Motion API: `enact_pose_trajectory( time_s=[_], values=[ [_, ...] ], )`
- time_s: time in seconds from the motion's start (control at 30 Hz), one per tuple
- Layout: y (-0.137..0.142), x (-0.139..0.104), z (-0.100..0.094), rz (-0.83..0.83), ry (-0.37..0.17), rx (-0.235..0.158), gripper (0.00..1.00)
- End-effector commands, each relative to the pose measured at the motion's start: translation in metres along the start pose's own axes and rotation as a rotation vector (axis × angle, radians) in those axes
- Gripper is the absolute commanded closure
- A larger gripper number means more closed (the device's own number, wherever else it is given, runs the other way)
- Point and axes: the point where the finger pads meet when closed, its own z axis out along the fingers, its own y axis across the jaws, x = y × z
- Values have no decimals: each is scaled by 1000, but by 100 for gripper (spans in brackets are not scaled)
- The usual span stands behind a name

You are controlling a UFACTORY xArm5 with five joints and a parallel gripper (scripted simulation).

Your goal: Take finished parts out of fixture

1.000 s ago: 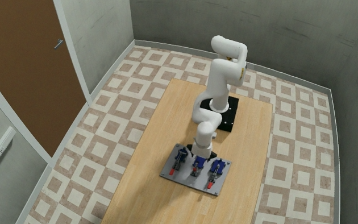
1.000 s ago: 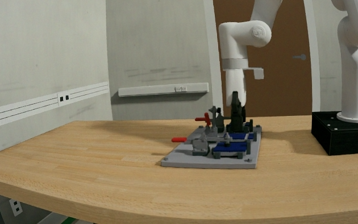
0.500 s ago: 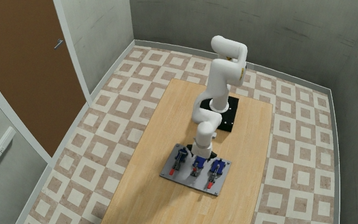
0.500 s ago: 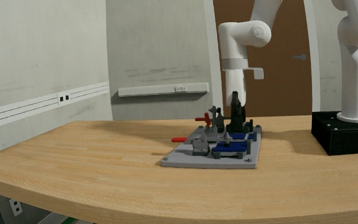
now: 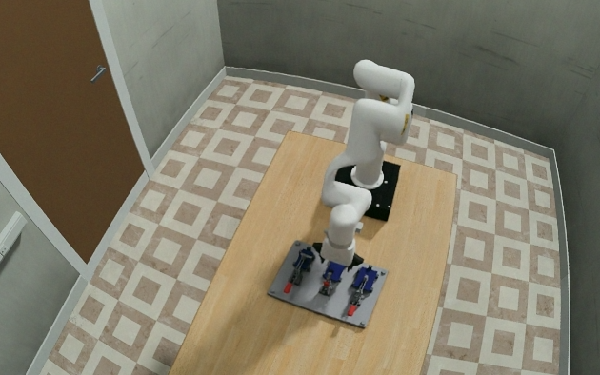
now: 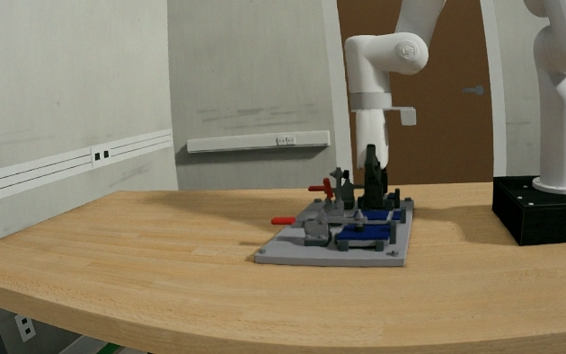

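Note:
A grey fixture plate (image 5: 310, 299) (image 6: 310, 257) lies on the wooden table (image 5: 271, 190) (image 6: 148, 252) and holds three blue parts side by side, each under a toggle clamp. The left part (image 5: 305, 259) and the right part (image 5: 366, 280) (image 6: 366, 232) have their red handles (image 5: 288, 287) (image 5: 351, 311) (image 6: 283, 220) lying flat. The middle clamp's red handle (image 5: 327, 286) (image 6: 321, 188) stands raised. My gripper (image 5: 336, 266) (image 6: 375, 199) is open and reaches straight down onto the middle part (image 5: 332, 273) (image 6: 378, 215), with fingers at its level. I cannot tell which parts have a slot.
The arm's black base block (image 5: 388, 190) (image 6: 543, 216) stands on the table behind the fixture. The table's long edges run on both sides of the plate, and its front edge lies beyond the red handles.

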Motion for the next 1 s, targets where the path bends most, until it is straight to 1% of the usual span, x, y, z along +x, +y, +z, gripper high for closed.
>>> enact_pose_trajectory(
  time_s=[0.0, 0.57, 0.97],
  values=[
    [0, -2, -1, 0, -4, 0, 0],
    [0, -2, -1, 0, -4, 0, 0],
    [0, -2, 5, 0, -4, 0, 0]
  ],
)
